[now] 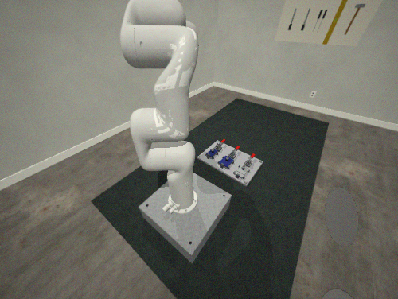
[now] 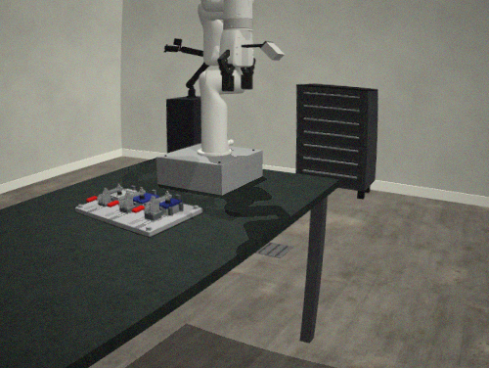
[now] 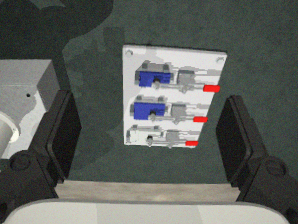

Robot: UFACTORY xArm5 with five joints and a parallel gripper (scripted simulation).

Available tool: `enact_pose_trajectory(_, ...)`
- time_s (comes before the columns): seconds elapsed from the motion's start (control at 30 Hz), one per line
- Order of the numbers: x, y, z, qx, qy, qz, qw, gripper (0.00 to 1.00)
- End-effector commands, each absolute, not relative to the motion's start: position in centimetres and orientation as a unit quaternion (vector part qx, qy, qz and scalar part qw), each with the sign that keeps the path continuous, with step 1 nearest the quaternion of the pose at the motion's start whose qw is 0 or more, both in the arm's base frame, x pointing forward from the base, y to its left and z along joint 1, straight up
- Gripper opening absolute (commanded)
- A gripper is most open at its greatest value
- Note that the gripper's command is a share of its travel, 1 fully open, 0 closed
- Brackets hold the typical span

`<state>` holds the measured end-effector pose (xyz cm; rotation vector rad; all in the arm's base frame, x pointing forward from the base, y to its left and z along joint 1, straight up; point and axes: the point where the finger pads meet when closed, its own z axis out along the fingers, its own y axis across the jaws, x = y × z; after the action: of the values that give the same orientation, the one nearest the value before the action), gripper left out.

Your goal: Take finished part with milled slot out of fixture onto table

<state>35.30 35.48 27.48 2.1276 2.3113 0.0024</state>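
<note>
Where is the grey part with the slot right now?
In the wrist view, the grey part sits in the lowest of three nests on the fixture plate, just below the two blue blanks; its red-handled clamp lies to its right.
</note>
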Motion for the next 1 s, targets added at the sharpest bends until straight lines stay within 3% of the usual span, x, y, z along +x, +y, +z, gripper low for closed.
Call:
enact_pose_trajectory(0.0,35.4,35.5,27.7,0.677,0.736,0.003,0.000,1.00)
enact_pose_trajectory(0.83,35.4,35.5,27.6,0.678,0.735,0.003,0.000,1.00)
enact_pose_trajectory(0.97,37.5,32.6,26.4,0.719,0.695,0.003,0.000,1.00)
